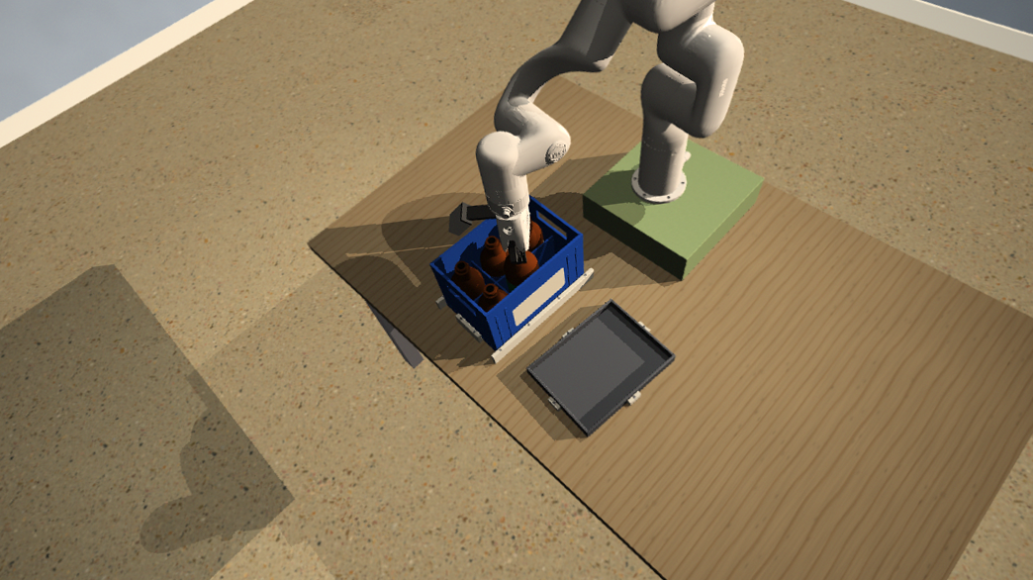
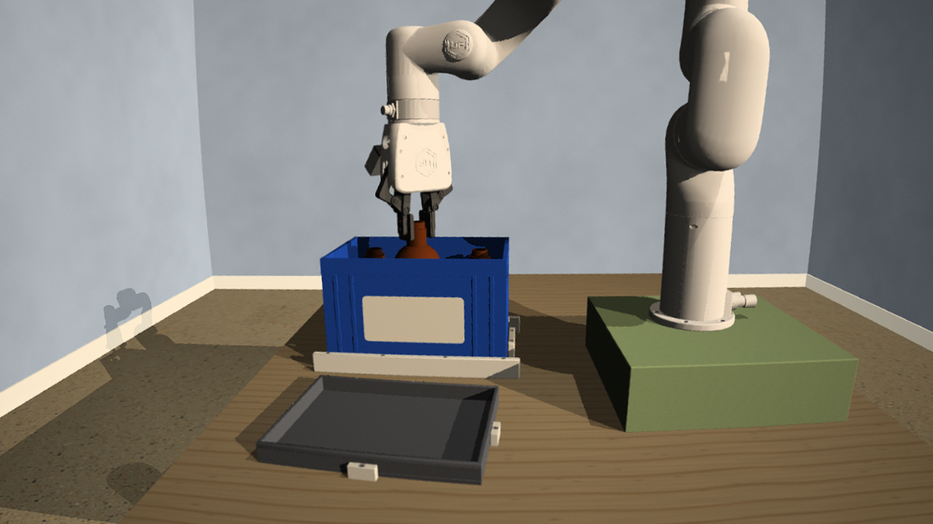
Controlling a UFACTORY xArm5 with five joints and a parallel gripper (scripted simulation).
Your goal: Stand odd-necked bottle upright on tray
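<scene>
A blue crate [image 1: 504, 280] [image 2: 419, 299] stands on the wooden board and holds several brown bottles. My gripper [image 2: 418, 222] [image 1: 515, 246] points straight down over the crate and is shut on the neck of one brown bottle [image 2: 416, 244] [image 1: 521, 262]. That bottle's shoulders stand above the crate's rim, higher than the others. Other bottles [image 1: 463, 278] [image 1: 490, 293] [image 1: 490, 250] stand low in their compartments. The dark grey tray [image 1: 600, 364] [image 2: 385, 426] lies in front of the crate with nothing in it.
The arm's green base block [image 1: 673, 206] [image 2: 716, 357] stands to the right of the crate. A pale rail [image 2: 415, 362] runs along the crate's front foot. The board's edge drops to the speckled floor on the left.
</scene>
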